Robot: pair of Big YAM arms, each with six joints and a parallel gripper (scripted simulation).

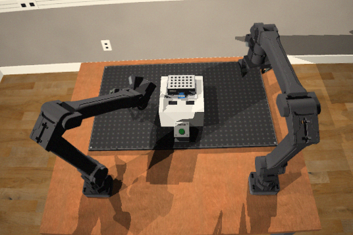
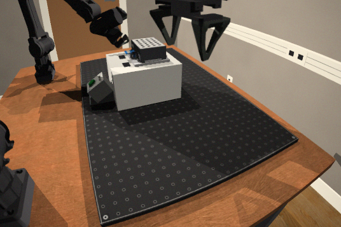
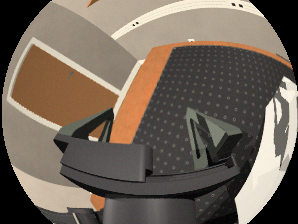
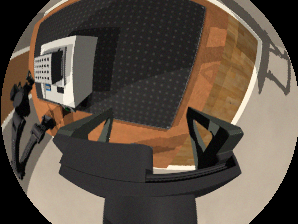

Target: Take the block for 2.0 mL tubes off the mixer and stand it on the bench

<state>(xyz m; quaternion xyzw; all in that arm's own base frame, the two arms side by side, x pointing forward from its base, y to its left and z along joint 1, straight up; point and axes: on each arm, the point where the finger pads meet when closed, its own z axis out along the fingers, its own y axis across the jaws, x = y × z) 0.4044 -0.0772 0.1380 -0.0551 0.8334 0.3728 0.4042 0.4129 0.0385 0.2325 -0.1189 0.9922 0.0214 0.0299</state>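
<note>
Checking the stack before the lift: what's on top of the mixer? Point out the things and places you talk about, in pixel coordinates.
The tube block [image 1: 181, 81] [image 2: 148, 49] [image 4: 43, 69], its holes showing no tubes; a blue lever [image 1: 181, 95] [image 2: 129, 52] at its front. The block's underside and seat are hidden.

Glossy orange wood table [image 1: 211, 207] [image 2: 57, 149] [image 3: 131, 117] [image 4: 212, 60]; matt black board [image 1: 237, 115] [image 2: 178, 156] [image 3: 200, 80] [image 4: 155, 55].

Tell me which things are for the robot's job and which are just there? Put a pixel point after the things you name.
For the job:
- block [image 1: 181, 81] [image 2: 149, 49] [image 4: 43, 69]
- mixer [image 1: 181, 115] [image 2: 147, 84] [image 4: 84, 70]
- blue lever [image 1: 181, 95] [image 2: 129, 52] [image 4: 48, 87]
- both arms

Just there:
- box with green button [image 1: 181, 133] [image 2: 101, 90]
- wall socket [image 1: 106, 45] [image 2: 229, 79]
- door [image 2: 83, 13] [image 3: 55, 85]
</note>
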